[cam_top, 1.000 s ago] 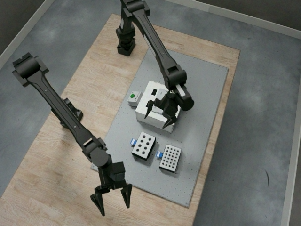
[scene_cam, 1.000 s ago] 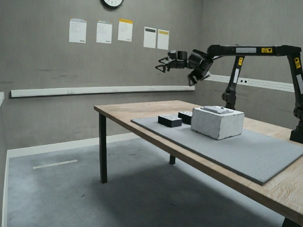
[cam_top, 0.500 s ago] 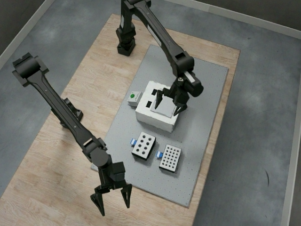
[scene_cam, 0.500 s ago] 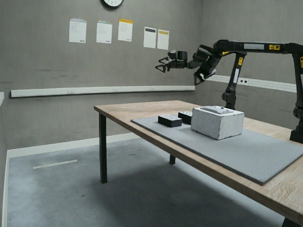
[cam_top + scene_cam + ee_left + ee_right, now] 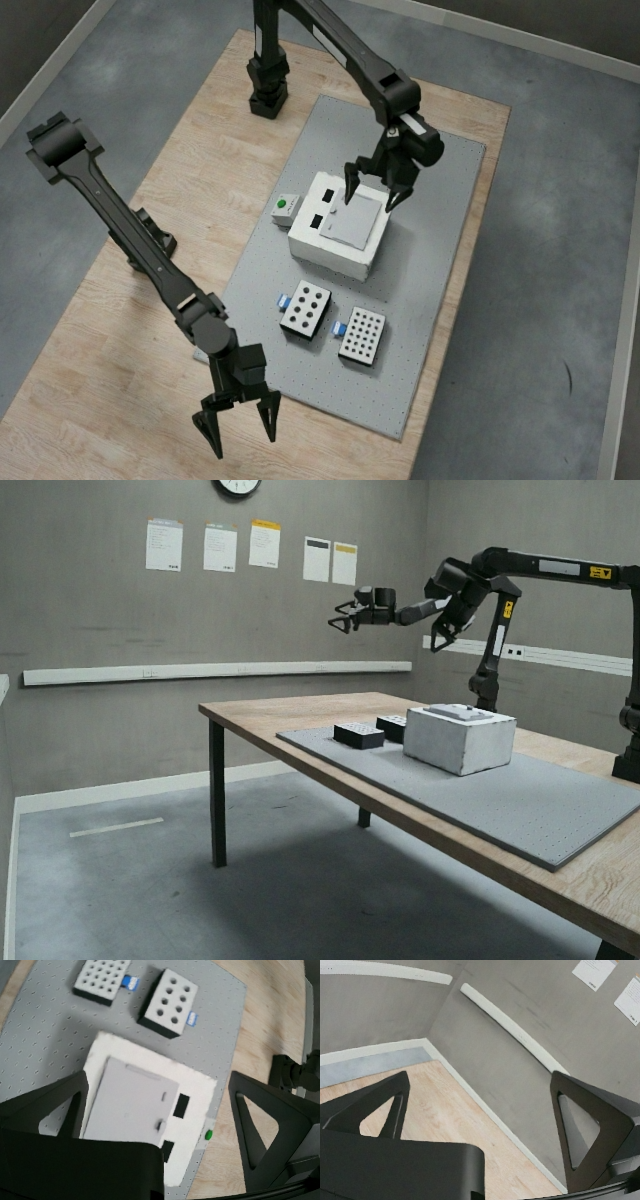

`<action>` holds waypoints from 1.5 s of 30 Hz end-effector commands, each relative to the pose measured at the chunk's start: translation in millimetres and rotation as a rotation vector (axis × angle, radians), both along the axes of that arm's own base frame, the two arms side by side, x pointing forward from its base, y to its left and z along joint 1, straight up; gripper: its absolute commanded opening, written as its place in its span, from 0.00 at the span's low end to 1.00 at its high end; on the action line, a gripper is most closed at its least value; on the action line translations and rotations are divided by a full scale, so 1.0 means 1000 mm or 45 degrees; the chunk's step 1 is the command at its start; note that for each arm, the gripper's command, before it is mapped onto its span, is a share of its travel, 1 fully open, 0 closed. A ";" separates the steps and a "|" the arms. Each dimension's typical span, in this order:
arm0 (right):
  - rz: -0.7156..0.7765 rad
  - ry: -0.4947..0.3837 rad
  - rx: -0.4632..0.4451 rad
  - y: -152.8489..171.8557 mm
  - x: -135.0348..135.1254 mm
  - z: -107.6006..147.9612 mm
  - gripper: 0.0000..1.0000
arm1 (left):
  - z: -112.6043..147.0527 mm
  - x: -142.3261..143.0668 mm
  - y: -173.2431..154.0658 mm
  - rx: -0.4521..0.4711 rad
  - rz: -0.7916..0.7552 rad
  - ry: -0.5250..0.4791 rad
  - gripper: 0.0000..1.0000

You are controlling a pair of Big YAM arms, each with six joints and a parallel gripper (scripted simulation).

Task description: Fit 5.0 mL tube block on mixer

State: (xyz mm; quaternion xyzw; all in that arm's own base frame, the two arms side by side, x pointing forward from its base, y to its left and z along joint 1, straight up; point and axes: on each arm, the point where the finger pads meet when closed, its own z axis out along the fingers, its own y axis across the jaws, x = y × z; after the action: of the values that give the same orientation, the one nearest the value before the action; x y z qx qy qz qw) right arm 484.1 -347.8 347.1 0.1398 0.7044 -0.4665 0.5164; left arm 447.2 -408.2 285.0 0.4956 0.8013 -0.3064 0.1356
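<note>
Nearest the lenses in the wrist views: left gripper [image 5: 367, 206] [image 5: 436, 647] [image 5: 158, 1074] and right gripper [image 5: 246, 448] [image 5: 333, 615] [image 5: 479, 1078], both spread wide, nothing held. Left hangs above the mixer [image 5: 330, 261] [image 5: 434, 748] [image 5: 200, 1090]; right is over bare wood, off the mat's end. Wooden table [image 5: 196, 155] [image 5: 289, 707] [image 5: 265, 1020] [image 5: 445, 1120], pale grain, dark legs, grey dotted mat [image 5: 423, 258] [image 5: 465, 805] [image 5: 50, 1035]. Eight-hole block [image 5: 306, 310] [image 5: 391, 721] [image 5: 172, 1002], larger holes, likely the 5.0 mL one, print unreadable; sits on mat between mixer and small-hole block [image 5: 362, 335] [image 5: 358, 735] [image 5: 101, 980], off the plate [image 5: 354, 222] [image 5: 449, 712] [image 5: 130, 1105]. Blue levers on both. Room: scuffed grey walls [image 5: 103, 609] [image 5: 495, 1050], pale trunking, pinned sheets, clock [image 5: 237, 486], blotchy blue-grey floor [image 5: 527, 258] [image 5: 129, 883] [image 5: 370, 1066].

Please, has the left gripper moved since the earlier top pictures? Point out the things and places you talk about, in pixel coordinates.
Yes. Against the mixer [image 5: 328, 258] [image 5: 460, 746] [image 5: 197, 1102], the left gripper [image 5: 368, 206] [image 5: 445, 641] [image 5: 158, 1078] has shifted up and rightward in the top view.
</note>
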 end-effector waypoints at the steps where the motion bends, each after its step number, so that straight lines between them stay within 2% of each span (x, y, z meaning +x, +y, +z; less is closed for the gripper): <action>1: -0.015 -0.025 0.002 -0.007 -0.003 0.005 1.00 | 0.002 -0.007 0.003 0.035 0.055 0.031 1.00; 4: -0.015 -0.025 0.002 -0.007 -0.003 0.005 1.00 | -0.001 -0.008 0.019 0.086 0.132 0.062 1.00; 8: -0.015 -0.026 0.002 -0.007 -0.003 0.005 1.00 | 0.009 -0.004 0.044 0.126 0.240 0.067 1.00; 13: -0.015 -0.027 0.001 -0.007 -0.003 0.005 1.00 | 0.022 0.000 0.074 0.092 0.213 0.037 1.00; 16: -0.015 -0.027 0.001 -0.007 -0.003 0.005 1.00 | 0.016 -0.002 0.071 0.119 0.224 0.039 1.00; 23: -0.015 -0.028 0.001 -0.007 -0.003 0.006 1.00 | 0.003 -0.008 0.104 0.245 0.405 0.115 1.00; 30: -0.015 -0.028 0.000 -0.007 -0.003 0.006 1.00 | 0.014 -0.004 0.148 0.209 0.374 0.078 1.00; 32: -0.015 -0.028 0.000 -0.007 -0.003 0.006 1.00 | 0.014 -0.004 0.148 0.209 0.374 0.078 1.00; 34: -0.015 -0.029 0.000 -0.007 -0.003 0.007 1.00 | 0.015 -0.010 0.146 0.244 0.408 0.071 1.00; 40: -0.015 -0.029 0.000 -0.007 -0.004 0.007 1.00 | 0.011 -0.019 0.177 0.337 0.577 0.132 1.00; 44: -0.015 -0.030 -0.001 -0.007 -0.004 0.007 1.00 | 0.007 -0.017 0.202 0.320 0.559 0.133 1.00; 45: -0.015 -0.030 -0.001 -0.007 -0.004 0.007 1.00 | 0.005 -0.018 0.209 0.346 0.589 0.138 1.00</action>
State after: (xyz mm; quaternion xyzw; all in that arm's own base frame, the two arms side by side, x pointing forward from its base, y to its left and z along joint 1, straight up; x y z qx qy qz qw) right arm 484.1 -347.8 347.1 0.1398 0.7044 -0.4665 0.5164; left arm 426.1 -224.7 282.6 0.3149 0.9258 -0.1907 0.0852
